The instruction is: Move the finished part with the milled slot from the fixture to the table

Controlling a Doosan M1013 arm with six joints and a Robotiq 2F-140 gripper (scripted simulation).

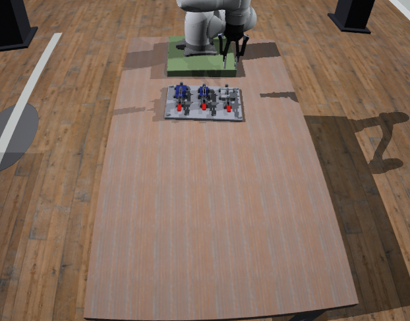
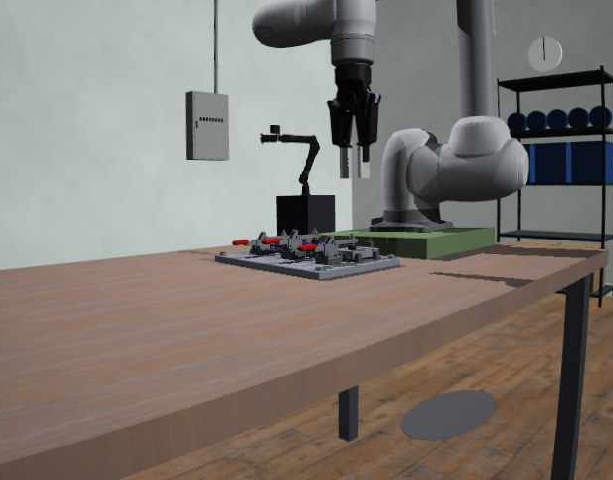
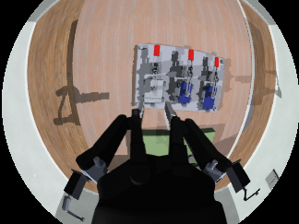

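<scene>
A grey fixture plate (image 1: 205,115) (image 2: 306,272) (image 3: 140,64) lies on the table near the robot's base. It holds two blue blanks (image 1: 180,91) (image 1: 204,91) (image 3: 185,93) (image 3: 209,95) in the left and middle nests. The grey finished part (image 1: 230,93) (image 3: 154,86) sits in the right nest. Each nest has a clamp with a red handle (image 1: 178,107) (image 1: 204,106) (image 1: 228,108). My gripper (image 1: 230,64) (image 2: 353,172) (image 3: 154,106) hangs high above the fixture's back edge, on the finished part's side. Its fingers point down, stand partly apart, and hold nothing.
The robot stands on a green base (image 1: 201,67) (image 2: 435,240) just behind the fixture. The long wooden table (image 1: 205,210) stretches forward from the fixture. A black shelf rack (image 2: 552,180) and dark pillars stand off the table.
</scene>
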